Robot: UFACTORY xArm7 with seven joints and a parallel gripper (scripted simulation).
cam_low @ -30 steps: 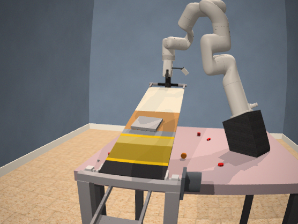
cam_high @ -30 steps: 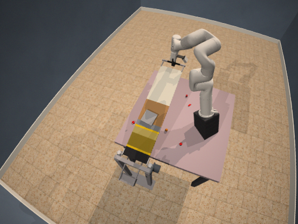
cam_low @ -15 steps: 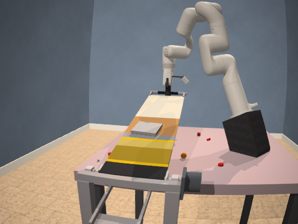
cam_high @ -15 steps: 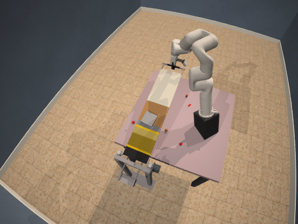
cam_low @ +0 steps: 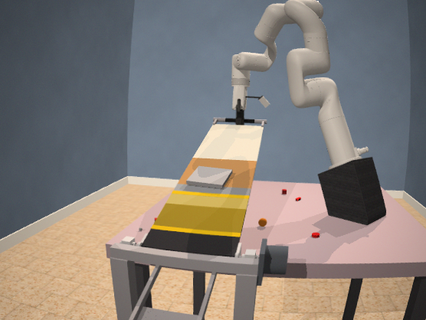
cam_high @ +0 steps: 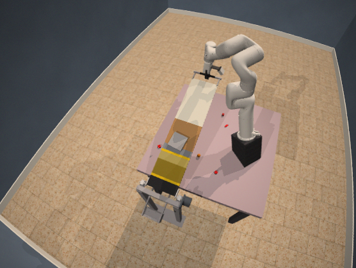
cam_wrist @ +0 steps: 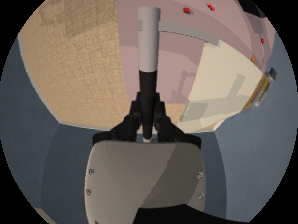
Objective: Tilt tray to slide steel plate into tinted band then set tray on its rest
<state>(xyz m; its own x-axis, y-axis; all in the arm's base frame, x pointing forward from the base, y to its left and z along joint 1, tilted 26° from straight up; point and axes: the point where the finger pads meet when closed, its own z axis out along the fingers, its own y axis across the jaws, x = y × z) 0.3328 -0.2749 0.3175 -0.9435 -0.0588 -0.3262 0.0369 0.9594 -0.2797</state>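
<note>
A long tray [cam_high: 187, 128] is hinged on a grey stand at its near end and raised at its far end. Its bed runs cream, orange, grey, a tinted yellow band [cam_low: 202, 213] between two solid yellow lines, then black. The steel plate [cam_low: 209, 177] lies flat on the orange part, its lower edge near the grey strip, above the upper yellow line [cam_low: 211, 194]. It also shows in the top view [cam_high: 177, 141]. My gripper [cam_low: 240, 115] is shut on the tray's handle bar [cam_high: 207, 75] at the raised far end; the bar shows in the wrist view [cam_wrist: 148, 43].
The grey hinge stand [cam_low: 188, 268] holds the tray's near end off the pink table's edge. The arm's black base [cam_low: 352, 191] stands at the right. Small red markers [cam_low: 315, 234] and an orange ball [cam_low: 262, 221] lie on the table right of the tray.
</note>
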